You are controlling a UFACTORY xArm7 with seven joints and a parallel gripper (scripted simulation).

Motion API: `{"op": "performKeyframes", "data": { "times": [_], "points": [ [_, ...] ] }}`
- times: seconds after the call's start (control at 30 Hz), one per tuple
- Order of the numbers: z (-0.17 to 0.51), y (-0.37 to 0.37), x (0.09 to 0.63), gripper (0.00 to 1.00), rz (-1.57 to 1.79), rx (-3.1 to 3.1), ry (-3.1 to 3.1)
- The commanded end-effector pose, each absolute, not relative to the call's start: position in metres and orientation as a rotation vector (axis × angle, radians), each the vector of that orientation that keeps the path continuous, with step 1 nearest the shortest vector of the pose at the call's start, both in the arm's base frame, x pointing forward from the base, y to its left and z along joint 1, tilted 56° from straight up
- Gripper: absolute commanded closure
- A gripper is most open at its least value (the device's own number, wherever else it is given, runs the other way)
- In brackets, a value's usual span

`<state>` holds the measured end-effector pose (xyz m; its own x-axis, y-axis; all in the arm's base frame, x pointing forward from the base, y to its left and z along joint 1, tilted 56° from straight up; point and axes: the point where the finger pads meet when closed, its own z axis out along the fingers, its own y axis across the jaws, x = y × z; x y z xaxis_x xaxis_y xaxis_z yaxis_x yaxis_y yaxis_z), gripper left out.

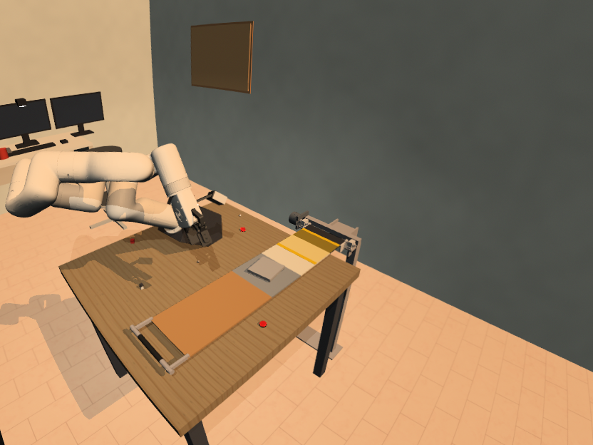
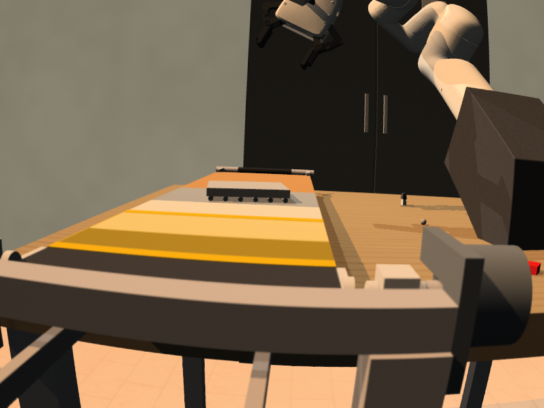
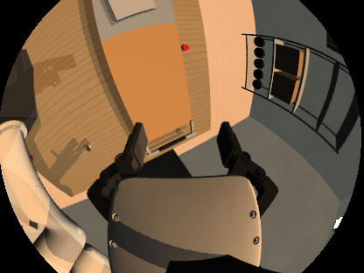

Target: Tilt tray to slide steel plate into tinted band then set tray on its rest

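The pincer (image 1: 199,243) (image 2: 281,55) (image 3: 182,130) is spread, grasping nothing, above the bench (image 1: 229,383) (image 2: 351,210) (image 3: 61,114). Left to right in the top view: the bar (image 1: 152,346) (image 2: 264,170) (image 3: 171,144) lies near the lower-left edge; a crooked approach could knock it, and clenching it would risk a forbidden two-sided press. Next, the plate (image 1: 264,268) (image 2: 248,187) (image 3: 131,8) sits on the grey strip, short of the band (image 1: 308,245) (image 2: 210,228) toward the right corner. Too little tilt might leave it stuck; too much could carry it over the far line (image 1: 321,237) (image 2: 188,254). Letting the bar drop might jolt it. No brands, labels or writing are readable.
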<state>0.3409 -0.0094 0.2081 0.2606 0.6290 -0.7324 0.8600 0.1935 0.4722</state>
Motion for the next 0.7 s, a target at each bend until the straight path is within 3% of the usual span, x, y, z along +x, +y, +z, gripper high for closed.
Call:
{"op": "performKeyframes", "data": {
  "times": [0.0, 0.67],
  "points": [
    [0.212, -0.011, 0.344, 0.0, -0.274, 1.54, 1.422],
    [0.25, -0.06, 0.361, 0.0, -0.184, 1.824, 1.056]
  ]
}}
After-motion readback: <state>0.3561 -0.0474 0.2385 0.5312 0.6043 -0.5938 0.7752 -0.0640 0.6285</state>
